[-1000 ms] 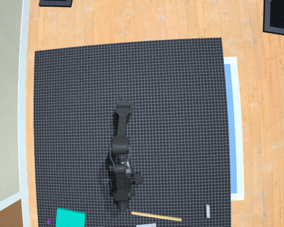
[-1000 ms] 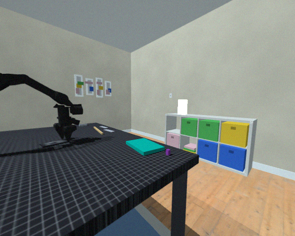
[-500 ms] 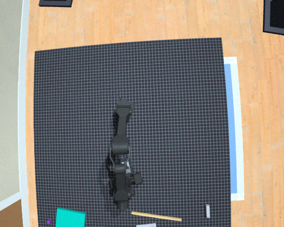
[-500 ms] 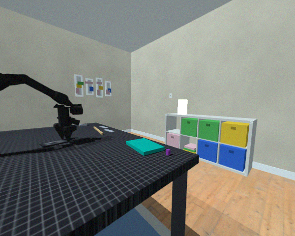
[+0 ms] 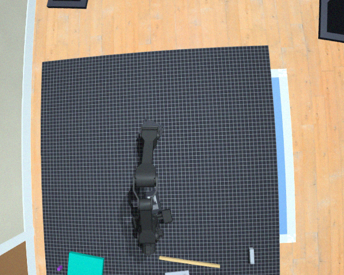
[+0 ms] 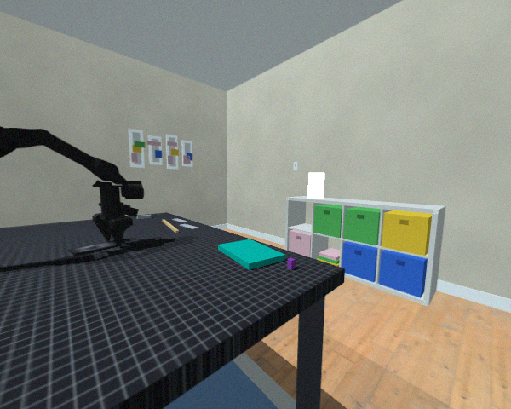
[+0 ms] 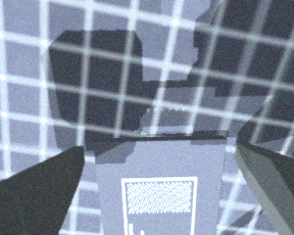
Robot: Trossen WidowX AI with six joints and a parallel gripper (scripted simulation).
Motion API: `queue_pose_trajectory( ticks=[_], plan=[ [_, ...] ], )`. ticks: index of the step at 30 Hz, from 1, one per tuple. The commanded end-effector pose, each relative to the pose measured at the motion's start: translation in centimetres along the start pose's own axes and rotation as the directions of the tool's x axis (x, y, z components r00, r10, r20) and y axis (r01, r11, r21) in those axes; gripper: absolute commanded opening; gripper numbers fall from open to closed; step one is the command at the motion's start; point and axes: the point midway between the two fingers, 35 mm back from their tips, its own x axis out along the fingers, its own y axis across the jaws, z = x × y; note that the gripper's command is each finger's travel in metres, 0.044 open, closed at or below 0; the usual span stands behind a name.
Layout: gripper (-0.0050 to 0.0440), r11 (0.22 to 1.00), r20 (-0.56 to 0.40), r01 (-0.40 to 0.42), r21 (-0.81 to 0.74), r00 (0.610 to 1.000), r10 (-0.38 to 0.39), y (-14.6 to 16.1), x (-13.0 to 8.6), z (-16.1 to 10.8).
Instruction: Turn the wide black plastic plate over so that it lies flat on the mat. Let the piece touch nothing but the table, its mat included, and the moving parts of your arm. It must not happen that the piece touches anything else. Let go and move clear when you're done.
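Note:
The wide black plastic plate lies flat on the gridded mat, with a white-outlined rectangle on its upper face. It sits directly below my gripper, between the two open fingers, and neither finger touches it. In the exterior view the plate is a thin dark slab on the mat under the gripper, which points down just above it. From overhead my arm hides the plate; the gripper is near the mat's front edge.
A teal flat box and a small purple cube lie at the front left. A wooden stick, a pale card and a small grey block lie to the gripper's right.

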Motion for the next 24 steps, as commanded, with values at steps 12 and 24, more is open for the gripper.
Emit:
queue_pose_trajectory(
  ticks=[12,24],
  plan=[
    [0.0418,1.0,0.006,0.004,0.0,1.0,-0.004,0.05,0.08,0.12],
    [0.0418,1.0,0.006,0.004,0.0,1.0,-0.004,0.05,0.29,0.12]
  ],
)
